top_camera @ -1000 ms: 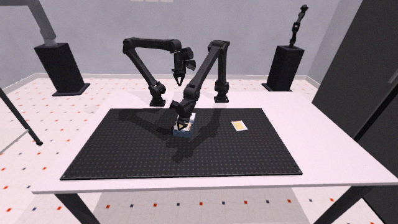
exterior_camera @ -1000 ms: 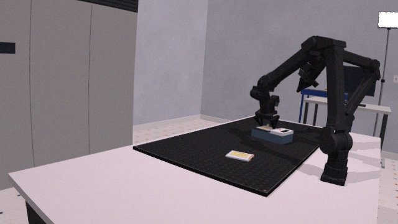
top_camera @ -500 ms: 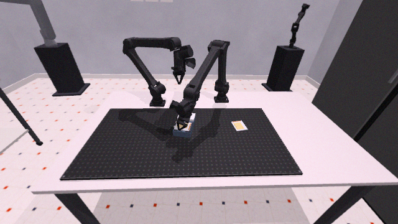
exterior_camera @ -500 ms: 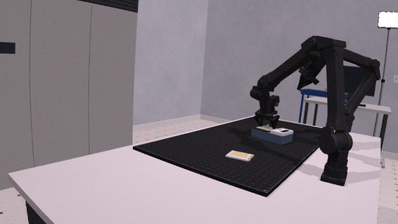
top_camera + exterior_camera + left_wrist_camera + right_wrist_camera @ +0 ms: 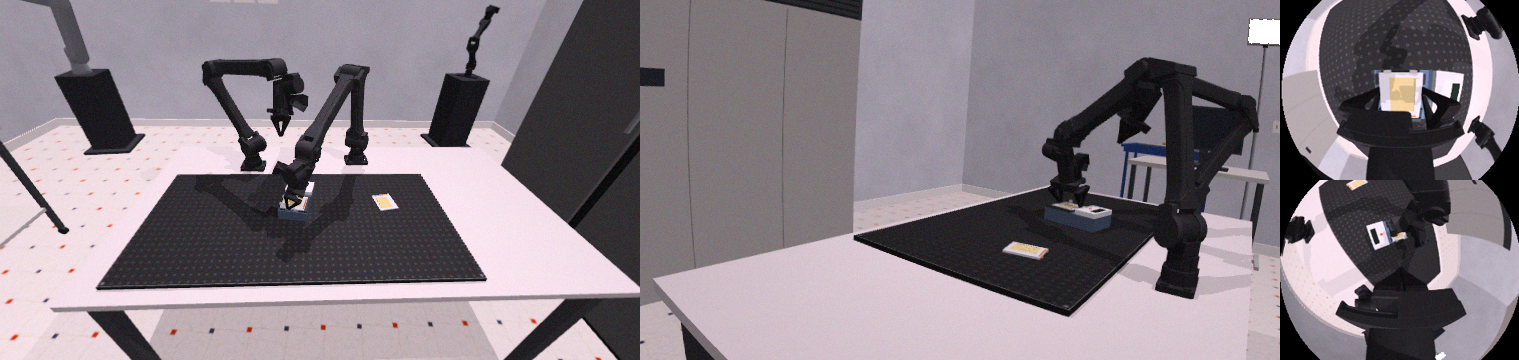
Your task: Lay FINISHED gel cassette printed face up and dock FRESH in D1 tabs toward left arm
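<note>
Left claw (image 5: pixel 292 202) (image 5: pixel 1070 202) (image 5: pixel 1401 89) (image 5: pixel 1407 235) gripping docked cassette (image 5: pixel 302 202) (image 5: pixel 1065 205) (image 5: pixel 1402 96) (image 5: pixel 1399 237), white housing (image 5: pixel 308 187) (image 5: pixel 1093 212) (image 5: pixel 1443 86) (image 5: pixel 1380 241) close beside

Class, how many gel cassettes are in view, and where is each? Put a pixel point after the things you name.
2: one cassette (image 5: pixel 303 204) (image 5: pixel 1065 206) (image 5: pixel 1402 90) (image 5: pixel 1399 236) in the blue dock (image 5: pixel 293 215) (image 5: pixel 1070 220) (image 5: pixel 1429 78) (image 5: pixel 1387 230), another cassette (image 5: pixel 385 202) (image 5: pixel 1026 249) (image 5: pixel 1357 184) lying on the black deck (image 5: pixel 225 240) (image 5: pixel 940 240) (image 5: pixel 1360 44) (image 5: pixel 1352 240).
</note>
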Robot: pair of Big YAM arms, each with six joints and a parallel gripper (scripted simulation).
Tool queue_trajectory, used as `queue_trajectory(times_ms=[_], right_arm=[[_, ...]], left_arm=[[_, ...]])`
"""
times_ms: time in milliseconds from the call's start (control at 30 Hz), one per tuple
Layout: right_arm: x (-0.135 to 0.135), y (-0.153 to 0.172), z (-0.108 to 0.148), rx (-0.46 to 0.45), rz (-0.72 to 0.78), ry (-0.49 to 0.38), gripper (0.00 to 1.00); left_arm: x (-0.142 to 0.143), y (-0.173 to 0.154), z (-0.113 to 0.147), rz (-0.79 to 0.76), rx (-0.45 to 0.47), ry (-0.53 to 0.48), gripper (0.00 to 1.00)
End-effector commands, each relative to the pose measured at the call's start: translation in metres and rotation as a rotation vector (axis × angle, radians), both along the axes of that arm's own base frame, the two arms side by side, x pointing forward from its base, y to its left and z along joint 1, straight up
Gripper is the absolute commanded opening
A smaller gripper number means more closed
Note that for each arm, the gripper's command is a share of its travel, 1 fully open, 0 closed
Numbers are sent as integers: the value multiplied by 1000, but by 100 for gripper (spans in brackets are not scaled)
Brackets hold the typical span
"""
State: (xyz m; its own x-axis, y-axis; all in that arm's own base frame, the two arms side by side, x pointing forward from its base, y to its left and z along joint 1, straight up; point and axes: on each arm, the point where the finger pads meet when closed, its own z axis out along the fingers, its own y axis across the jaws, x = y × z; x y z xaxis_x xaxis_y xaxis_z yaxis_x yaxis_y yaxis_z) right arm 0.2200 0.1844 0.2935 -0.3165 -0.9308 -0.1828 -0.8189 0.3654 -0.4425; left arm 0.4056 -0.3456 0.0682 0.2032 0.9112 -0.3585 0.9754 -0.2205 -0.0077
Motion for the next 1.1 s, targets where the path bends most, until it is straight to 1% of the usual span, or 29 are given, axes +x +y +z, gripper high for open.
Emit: queue_trajectory(times_ms=[0, 433, 500, 1000, 1067], right_arm=[[13, -1, 33, 75, -91, -5, 0], [43, -58, 33, 175, -476, 167, 0], [43, -58, 33, 175, -476, 167, 0], [77, -125, 32, 287, -920, 367, 0], [77, -125, 32, 287, -920, 367, 0]], left_arm=[[2, -1, 5, 0, -5, -9, 0], [2, -1, 5, 0, -5, -9, 0], [2, -1, 5, 0, -5, -9, 0], [2, -1, 5, 0, -5, -9, 0], [2, -1, 5, 0, -5, -9, 0]])
